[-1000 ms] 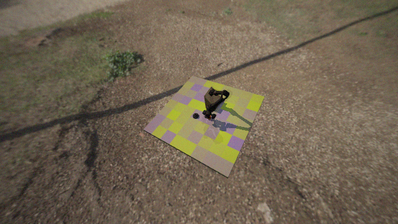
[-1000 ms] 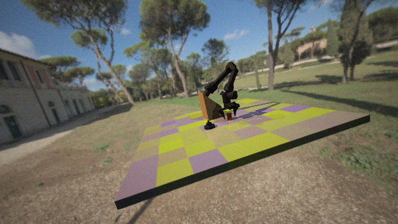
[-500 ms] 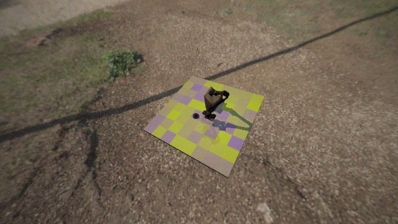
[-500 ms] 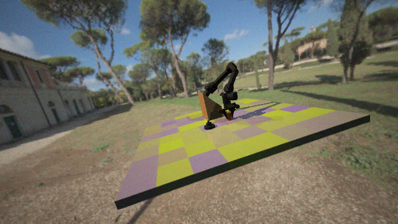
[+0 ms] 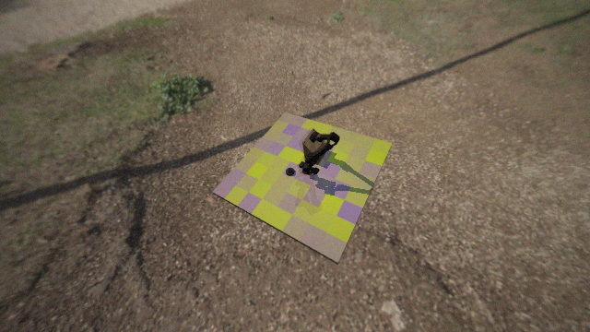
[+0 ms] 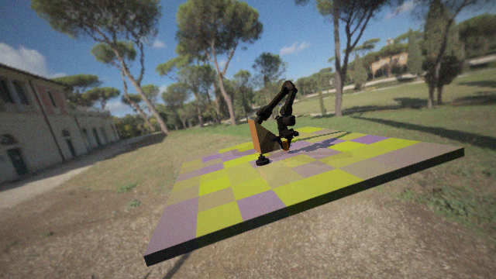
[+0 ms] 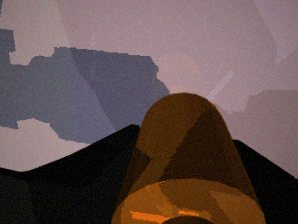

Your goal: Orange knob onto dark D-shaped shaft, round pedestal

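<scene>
The orange knob [image 6: 286, 145] [image 7: 184, 120] is between the fingers of my gripper [image 6: 286, 142] [image 7: 183, 141], which is shut on it. In the wrist view a finger lies against each side of the knob, and only the edge of its dark hole shows at the bottom of the frame. The knob is at or close to the table top; a small gap cannot be told. The dark round pedestal [image 5: 290, 171] [image 6: 262, 160] stands a short way to the left of the gripper in the top and exterior views, with its short shaft upright. The flat side of the shaft cannot be made out.
A tall wedge-shaped block [image 5: 315, 144] [image 6: 254, 136], orange on one face, stands close behind the pedestal in the exterior view, beside the arm. The patchwork table top [image 5: 272, 209] [image 6: 256, 182] has a dark edge. The arm's shadow falls to the right.
</scene>
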Motion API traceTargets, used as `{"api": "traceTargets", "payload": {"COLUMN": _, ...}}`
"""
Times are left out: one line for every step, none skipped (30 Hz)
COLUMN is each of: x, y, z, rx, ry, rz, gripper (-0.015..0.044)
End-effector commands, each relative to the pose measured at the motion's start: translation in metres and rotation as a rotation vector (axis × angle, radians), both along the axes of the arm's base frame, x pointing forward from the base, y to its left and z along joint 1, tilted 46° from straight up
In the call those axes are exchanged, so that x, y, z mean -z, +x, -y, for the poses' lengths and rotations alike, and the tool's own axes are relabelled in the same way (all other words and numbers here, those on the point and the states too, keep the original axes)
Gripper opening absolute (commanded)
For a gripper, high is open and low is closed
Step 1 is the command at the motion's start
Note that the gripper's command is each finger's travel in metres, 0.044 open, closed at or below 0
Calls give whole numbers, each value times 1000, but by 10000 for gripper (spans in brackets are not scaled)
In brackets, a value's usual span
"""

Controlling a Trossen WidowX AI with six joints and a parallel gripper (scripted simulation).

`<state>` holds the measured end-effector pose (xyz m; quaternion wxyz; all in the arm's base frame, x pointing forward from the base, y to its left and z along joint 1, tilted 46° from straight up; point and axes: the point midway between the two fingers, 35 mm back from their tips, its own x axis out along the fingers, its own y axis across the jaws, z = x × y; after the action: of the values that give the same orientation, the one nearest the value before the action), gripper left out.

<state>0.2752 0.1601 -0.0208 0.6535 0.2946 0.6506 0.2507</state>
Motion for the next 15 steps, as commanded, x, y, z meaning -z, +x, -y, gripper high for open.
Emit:
{"api": "traceTargets", "payload": {"x": -20, "y": 6, "z": 18, "rx": -1, "ry": 3, "rz": 20, "gripper": 0}}
{"api": "traceTargets", "payload": {"x": -24, "y": 6, "z": 22, "rx": -2, "ry": 2, "rz": 19, "gripper": 0}}
{"api": "traceTargets", "payload": {"x": -28, "y": 6, "z": 27, "rx": -2, "ry": 1, "rz": 19, "gripper": 0}}
{"api": "traceTargets", "payload": {"x": -32, "y": 6, "z": 31, "rx": -2, "ry": 1, "rz": 19, "gripper": 0}}
{"api": "traceTargets", "payload": {"x": -36, "y": 5, "z": 36, "rx": -2, "ry": 1, "rz": 19, "gripper": 0}}
{"api": "traceTargets", "payload": {"x": -41, "y": 5, "z": 40, "rx": -2, "ry": 1, "rz": 19, "gripper": 0}}
{"api": "traceTargets", "payload": {"x": -45, "y": 4, "z": 44, "rx": -2, "ry": 2, "rz": 19, "gripper": 0}}
{"api": "traceTargets", "payload": {"x": -49, "y": 3, "z": 48, "rx": -2, "ry": 3, "rz": 19, "gripper": 0}}
{"api": "traceTargets", "payload": {"x": -54, "y": 3, "z": 53, "rx": -2, "ry": 4, "rz": 19, "gripper": 0}}
{"api": "traceTargets", "payload": {"x": -58, "y": 1, "z": 57, "rx": -2, "ry": 5, "rz": 19, "gripper": 0}}
{"api": "traceTargets", "payload": {"x": -63, "y": 0, "z": 61, "rx": -1, "ry": 6, "rz": 19, "gripper": 0}}
{"api": "traceTargets", "payload": {"x": -67, "y": -1, "z": 65, "rx": -1, "ry": 8, "rz": 19, "gripper": 0}}
{"api": "traceTargets", "payload": {"x": -72, "y": -2, "z": 69, "rx": -1, "ry": 10, "rz": 19, "gripper": 0}}
{"api": "traceTargets", "payload": {"x": -76, "y": -4, "z": 72, "rx": 0, "ry": 12, "rz": 19, "gripper": 0}}
{"api": "traceTargets", "payload": {"x": -80, "y": -5, "z": 76, "rx": 0, "ry": 14, "rz": 19, "gripper": 0}}
